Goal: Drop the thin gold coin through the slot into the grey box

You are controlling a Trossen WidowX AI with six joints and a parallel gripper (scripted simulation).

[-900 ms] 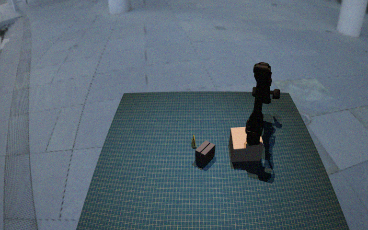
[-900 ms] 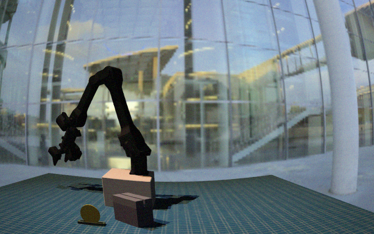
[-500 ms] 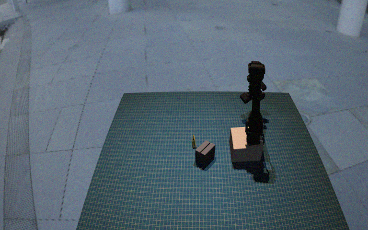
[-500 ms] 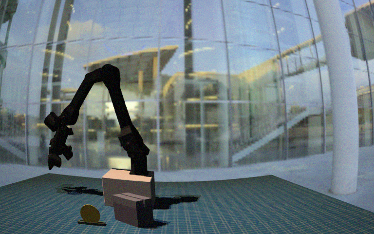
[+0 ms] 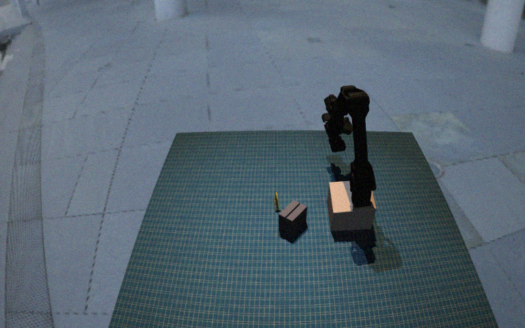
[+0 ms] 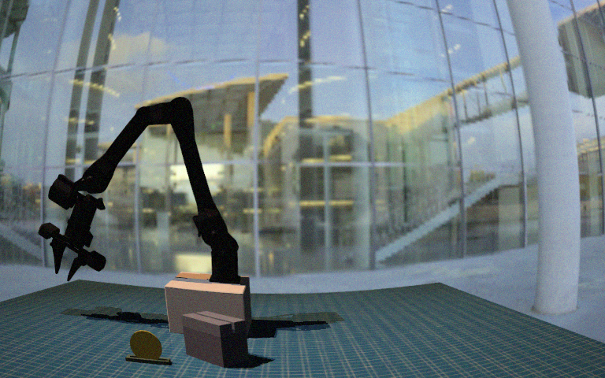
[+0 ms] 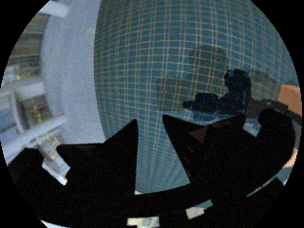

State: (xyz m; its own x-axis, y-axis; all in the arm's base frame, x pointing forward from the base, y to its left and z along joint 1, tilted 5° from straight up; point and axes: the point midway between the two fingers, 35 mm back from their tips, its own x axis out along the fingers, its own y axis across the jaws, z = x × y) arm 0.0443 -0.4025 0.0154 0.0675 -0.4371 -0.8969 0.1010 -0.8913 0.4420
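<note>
The gold coin stands upright on its edge in the dark-green holder. The closed grey box stands close beside it, with a narrow slot across its lid. My gripper is partly open and empty, its two pointed fingers a gap apart. It hangs high above the mat, well away from the coin and box, with its fingers pointing down. Coin, holder and box are out of the wrist view. The fingers are too dark to make out separately in the top view.
The arm's pale base block stands near the grey box. The arm rises from it and arches over. The gridded mat carries the arm's shadow, and its edge shows in the wrist view.
</note>
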